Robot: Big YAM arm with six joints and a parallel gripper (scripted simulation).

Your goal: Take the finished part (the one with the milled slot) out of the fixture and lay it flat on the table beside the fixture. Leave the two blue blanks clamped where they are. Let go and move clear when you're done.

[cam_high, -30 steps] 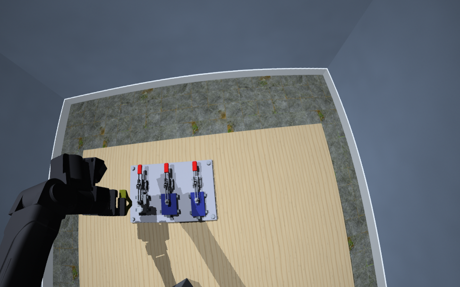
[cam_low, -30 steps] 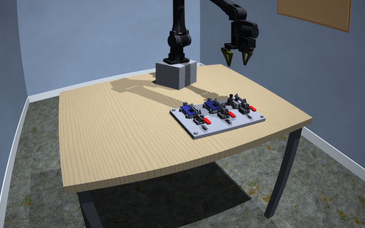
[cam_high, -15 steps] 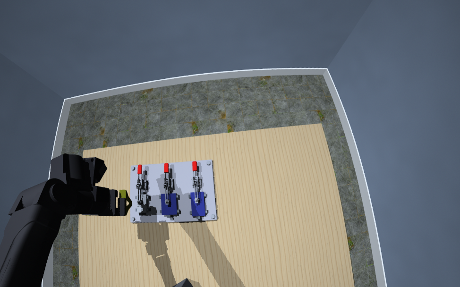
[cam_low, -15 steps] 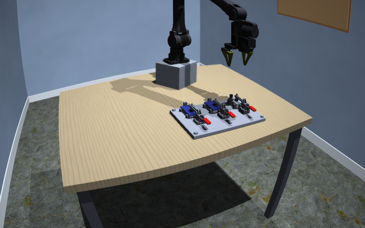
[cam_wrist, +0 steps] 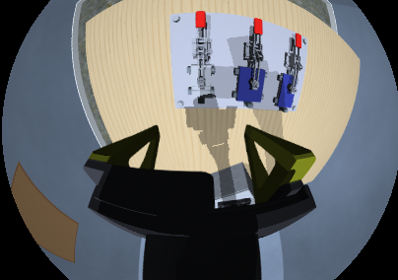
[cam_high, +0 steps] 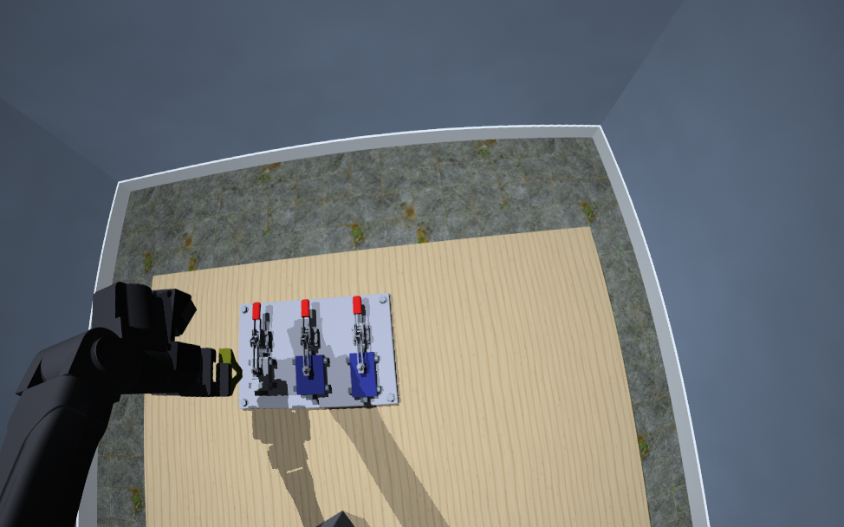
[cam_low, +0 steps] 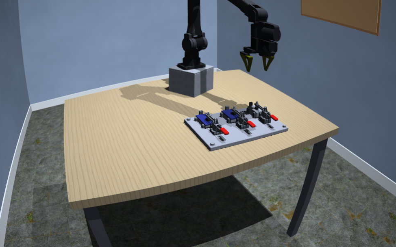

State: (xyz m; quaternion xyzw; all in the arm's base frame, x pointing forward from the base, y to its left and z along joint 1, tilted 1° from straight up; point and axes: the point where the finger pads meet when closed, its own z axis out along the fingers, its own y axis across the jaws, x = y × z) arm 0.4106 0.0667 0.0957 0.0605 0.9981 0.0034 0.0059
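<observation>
A grey fixture plate (cam_high: 318, 351) lies on the wooden table with three toggle clamps with red handles. Two blue blanks (cam_high: 311, 374) (cam_high: 363, 374) sit clamped in the middle and right stations. The finished part (cam_high: 267, 381) is dark grey and sits in the left station; in the exterior view it is at the plate's far right (cam_low: 252, 110), and in the wrist view it looks pale grey (cam_wrist: 203, 78). My gripper (cam_low: 256, 63) is open and empty. It hangs high above the table, off the plate's end nearest the finished part. Its yellow-green fingers show in the wrist view (cam_wrist: 199, 157).
The arm's grey base block (cam_low: 190, 79) stands at the table's back edge. A brown board (cam_low: 340, 13) hangs on the wall. The table edge runs close to the fixture's finished-part end (cam_high: 150, 366).
</observation>
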